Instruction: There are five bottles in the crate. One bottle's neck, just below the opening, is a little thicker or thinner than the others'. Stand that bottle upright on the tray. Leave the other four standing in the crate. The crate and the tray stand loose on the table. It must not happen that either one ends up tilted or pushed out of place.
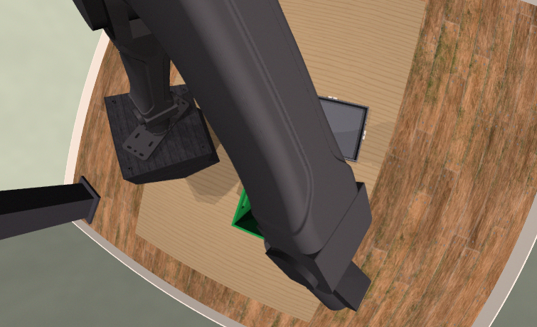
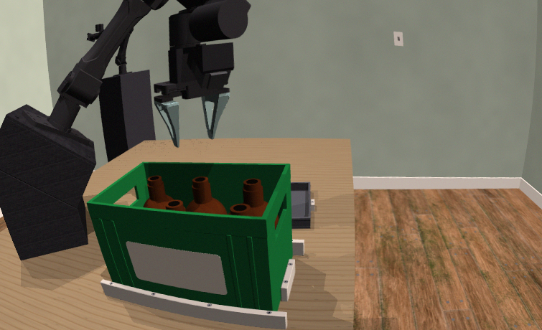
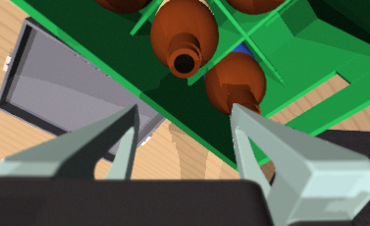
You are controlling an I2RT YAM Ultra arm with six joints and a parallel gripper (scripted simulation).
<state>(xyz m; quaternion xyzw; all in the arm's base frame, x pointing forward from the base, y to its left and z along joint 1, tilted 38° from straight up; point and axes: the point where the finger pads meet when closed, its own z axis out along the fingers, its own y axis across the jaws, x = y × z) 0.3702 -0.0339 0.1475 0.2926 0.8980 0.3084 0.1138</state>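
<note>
Bottles: five, brown, round-shouldered (image 2: 202,190) (image 3: 185,29); necks up, long axes vertical.
Crate: green, rectangular, open-topped (image 2: 179,211) (image 3: 146,98).
Gripper (image 2: 194,142) (image 3: 185,112): open, unloaded.

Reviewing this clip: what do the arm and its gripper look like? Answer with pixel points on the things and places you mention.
The arm (image 1: 258,121) (image 2: 108,44) is dark grey to black, with smooth rounded links and blockier joints. The gripper (image 2: 194,142) (image 3: 185,112) has a black body and two pale grey-green, tapering fingers with cut-out openings. No cable shows.
</note>
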